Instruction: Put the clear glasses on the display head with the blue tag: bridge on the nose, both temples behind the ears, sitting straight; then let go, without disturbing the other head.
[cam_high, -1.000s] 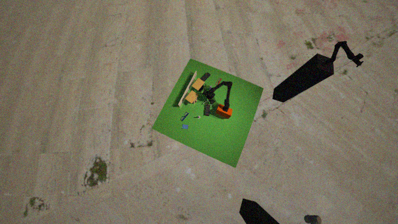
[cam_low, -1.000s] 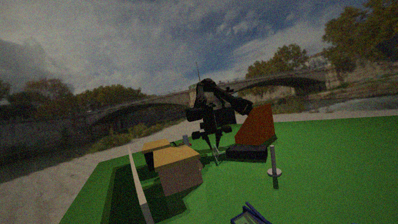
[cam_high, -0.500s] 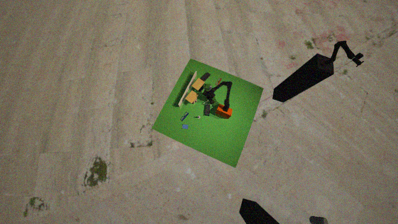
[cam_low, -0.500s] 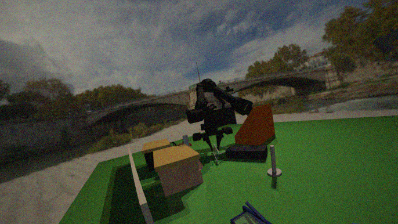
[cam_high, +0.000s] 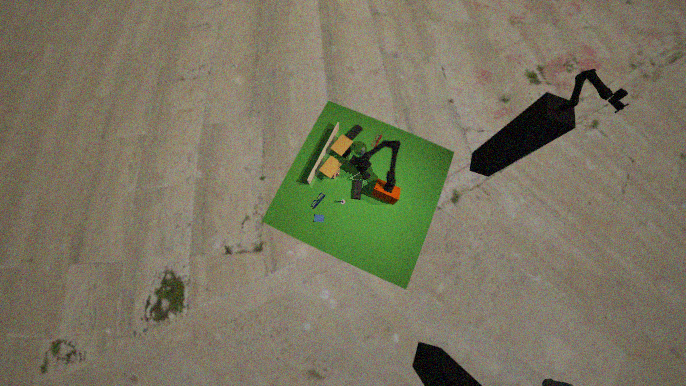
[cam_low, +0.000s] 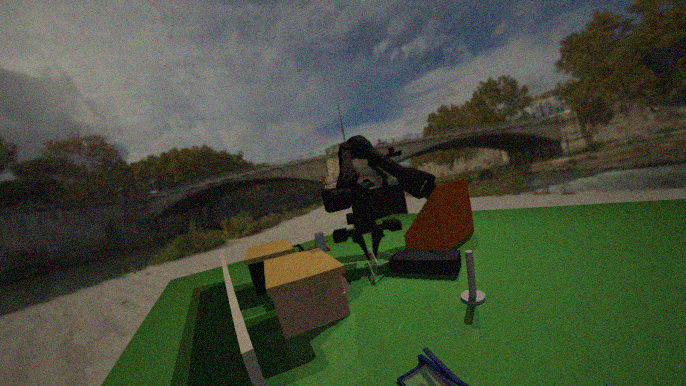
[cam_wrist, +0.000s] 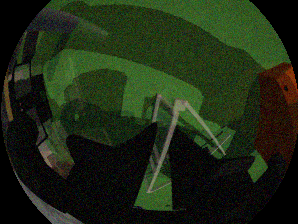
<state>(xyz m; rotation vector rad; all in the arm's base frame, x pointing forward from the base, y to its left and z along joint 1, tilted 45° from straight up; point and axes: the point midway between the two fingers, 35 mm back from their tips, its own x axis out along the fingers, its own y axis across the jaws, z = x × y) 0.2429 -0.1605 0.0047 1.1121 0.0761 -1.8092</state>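
Note:
The clear glasses (cam_high: 356, 176) (cam_low: 373, 276) (cam_wrist: 164, 150) stand low over the green mat, with thin whitish frame and temples. My gripper (cam_low: 371, 257) (cam_wrist: 163, 128) points down at them, its fingers narrowly apart. Part of the glasses shows in the gap between the fingers; no firm contact on both sides can be made out. Two tan-topped blocks, apparently the display heads, stand left of the gripper: a nearer one (cam_high: 330, 167) (cam_low: 306, 295) with a small pinkish bump on its side, and a farther one (cam_high: 342, 145) (cam_low: 270, 248). No blue tag can be made out on either.
A pale board (cam_high: 322, 153) (cam_low: 236, 305) stands behind the blocks. A black box (cam_high: 356, 190) (cam_low: 426, 263) lies beside the orange base (cam_high: 386, 192) (cam_low: 442, 217) (cam_wrist: 274, 112). An upright post (cam_low: 470, 272), blue glasses (cam_high: 318, 200) and a blue flat piece (cam_high: 318, 218) are nearer the front.

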